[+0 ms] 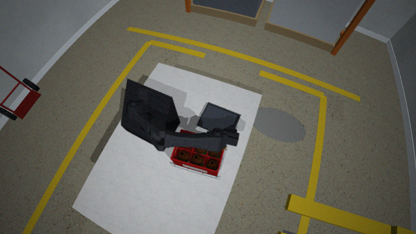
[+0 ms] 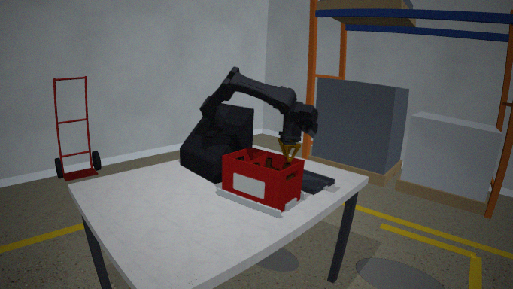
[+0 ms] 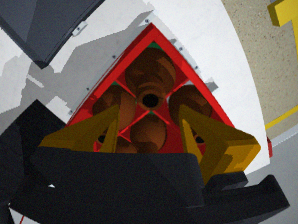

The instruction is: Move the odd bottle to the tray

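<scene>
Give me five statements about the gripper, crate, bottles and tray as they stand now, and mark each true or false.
1. The gripper is open, over a bottle in the crate. True.
2. A bottle already stands on the tray. False: the tray holds no bottle.
3. The crate is blue. False: it is red with a pale label panel.
4. The tray lies on the table beside the crate, on the side away from the pale label. True.
5. The gripper has lifted a bottle out of the crate. False: its yellow fingers hold nothing, and the bottles in view stand in their cells.
</scene>
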Action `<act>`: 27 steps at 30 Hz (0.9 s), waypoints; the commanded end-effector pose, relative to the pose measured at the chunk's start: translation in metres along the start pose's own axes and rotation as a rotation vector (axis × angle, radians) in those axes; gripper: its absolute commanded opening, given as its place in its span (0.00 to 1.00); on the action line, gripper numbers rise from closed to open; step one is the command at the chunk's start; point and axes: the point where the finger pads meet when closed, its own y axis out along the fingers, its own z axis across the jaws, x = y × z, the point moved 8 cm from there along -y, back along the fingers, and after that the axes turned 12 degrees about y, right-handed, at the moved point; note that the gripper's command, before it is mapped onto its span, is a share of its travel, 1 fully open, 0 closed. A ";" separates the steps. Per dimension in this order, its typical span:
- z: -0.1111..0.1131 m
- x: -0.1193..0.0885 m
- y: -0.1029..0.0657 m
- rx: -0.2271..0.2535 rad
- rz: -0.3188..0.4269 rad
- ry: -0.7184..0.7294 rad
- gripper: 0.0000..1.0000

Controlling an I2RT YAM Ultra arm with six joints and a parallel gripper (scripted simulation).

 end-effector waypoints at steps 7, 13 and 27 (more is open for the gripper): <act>-0.003 0.001 -0.017 -0.021 -0.037 0.010 0.61; -0.006 0.001 -0.018 -0.024 -0.041 0.015 0.61; -0.005 0.003 -0.015 -0.015 -0.027 0.002 0.61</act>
